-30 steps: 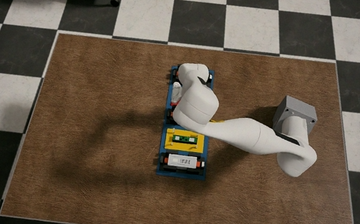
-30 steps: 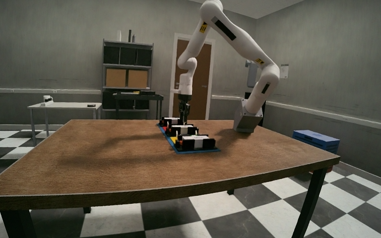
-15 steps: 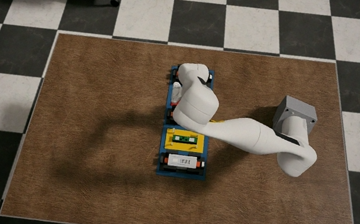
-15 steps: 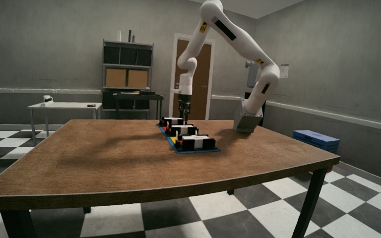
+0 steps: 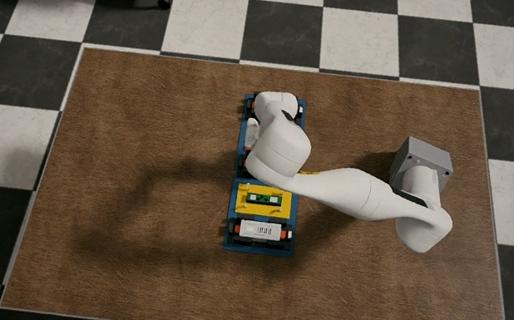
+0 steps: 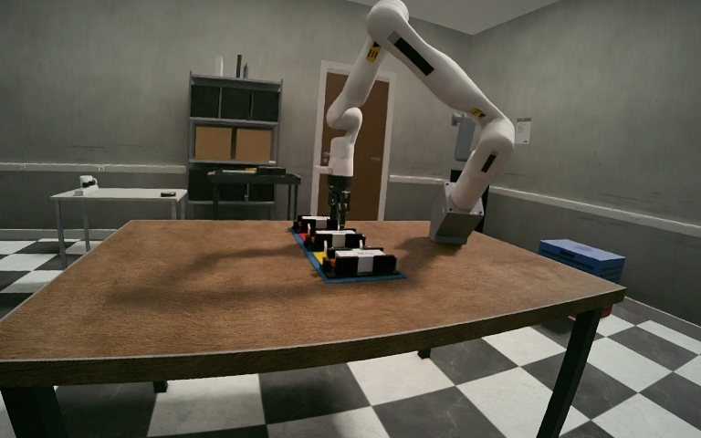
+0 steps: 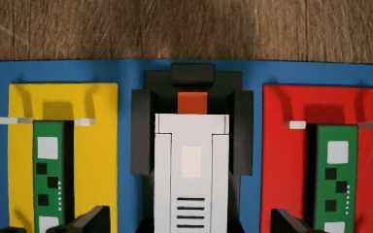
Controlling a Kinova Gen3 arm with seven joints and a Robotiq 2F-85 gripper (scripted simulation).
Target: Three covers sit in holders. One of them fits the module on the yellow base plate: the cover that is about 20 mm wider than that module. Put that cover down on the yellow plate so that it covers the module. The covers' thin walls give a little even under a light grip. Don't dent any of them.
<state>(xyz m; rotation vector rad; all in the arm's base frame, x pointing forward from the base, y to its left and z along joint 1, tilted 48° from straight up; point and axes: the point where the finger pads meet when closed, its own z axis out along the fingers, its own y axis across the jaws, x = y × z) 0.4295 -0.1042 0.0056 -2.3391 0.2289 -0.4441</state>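
Observation:
My gripper (image 7: pixel 189 224) is open and empty, with its two dark fingertips at the bottom corners of the wrist view. It hangs straight above a white cover (image 7: pixel 191 170) that sits in a black holder (image 7: pixel 191 121) with an orange tab at its far end. The fingers stand on either side of the cover, apart from it. The yellow plate (image 7: pixel 63 155) with its green module (image 7: pixel 49 180) lies to the left. In the overhead view the yellow plate (image 5: pixel 263 201) and module (image 5: pixel 263 198) are uncovered. A second white cover (image 5: pixel 259 229) sits in the nearest holder. The arm hides the others there.
A red plate (image 7: pixel 311 155) with another green module (image 7: pixel 336 180) lies right of the holder. All stand in a row on a blue board on the brown table. The side view shows three holders (image 6: pixel 336 238) in line under the gripper (image 6: pixel 338 206). The arm's grey base (image 5: pixel 421 162) is at the right.

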